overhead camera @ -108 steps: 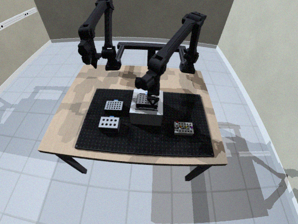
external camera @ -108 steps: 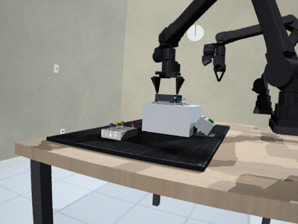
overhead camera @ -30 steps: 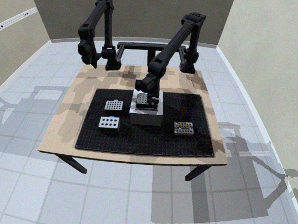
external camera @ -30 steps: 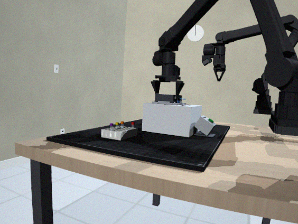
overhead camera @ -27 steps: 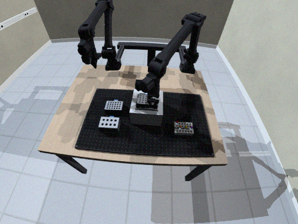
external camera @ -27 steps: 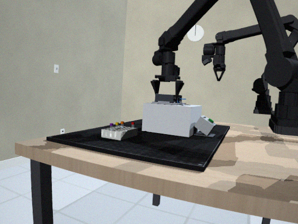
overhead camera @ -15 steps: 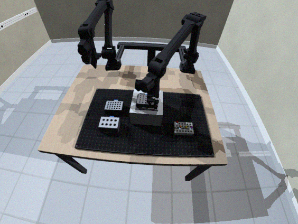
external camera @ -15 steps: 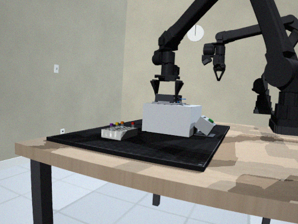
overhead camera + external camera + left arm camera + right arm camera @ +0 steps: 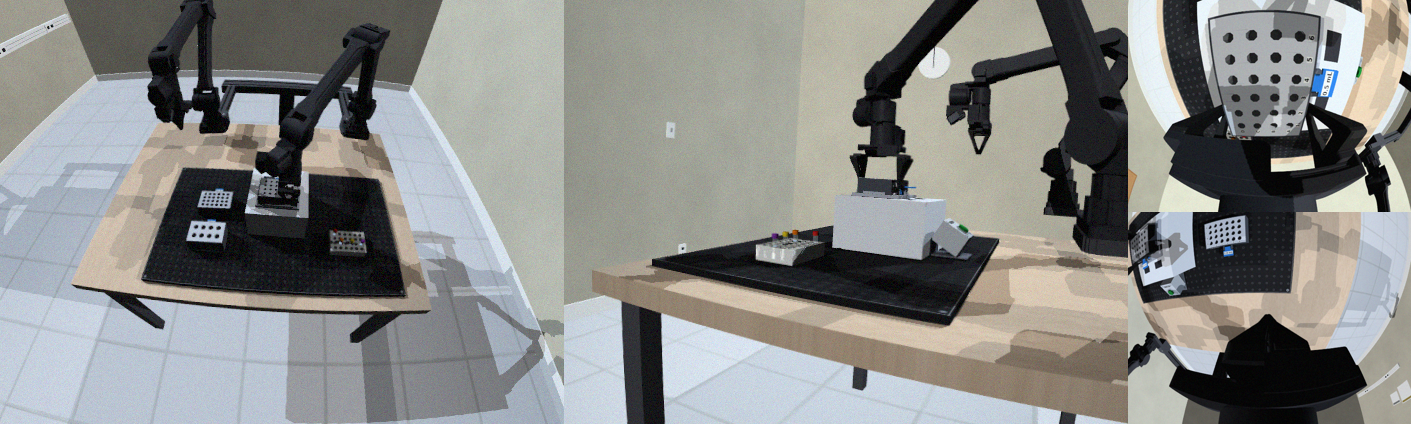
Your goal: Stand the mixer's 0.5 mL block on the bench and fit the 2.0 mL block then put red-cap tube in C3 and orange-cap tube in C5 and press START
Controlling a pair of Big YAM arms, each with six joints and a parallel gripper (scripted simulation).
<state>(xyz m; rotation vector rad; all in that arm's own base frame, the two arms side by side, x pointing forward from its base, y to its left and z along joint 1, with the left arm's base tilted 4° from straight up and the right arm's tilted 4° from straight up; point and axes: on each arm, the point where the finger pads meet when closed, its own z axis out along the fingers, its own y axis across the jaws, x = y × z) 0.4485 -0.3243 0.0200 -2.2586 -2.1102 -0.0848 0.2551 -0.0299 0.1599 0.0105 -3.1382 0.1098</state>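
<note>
In the exterior view, a white clock (image 9: 934, 63) hangs above my right jaws; a switch plate (image 9: 670, 130) and a socket (image 9: 682, 248) are well apart from my left jaws, on another wall.

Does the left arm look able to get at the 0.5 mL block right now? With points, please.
Probably yes: the left gripper (image 9: 881, 181) (image 9: 1267, 107) is open, its jaws flanking the 0.5 mL block (image 9: 875, 185) (image 9: 1265, 68), with nothing visible between.
</note>
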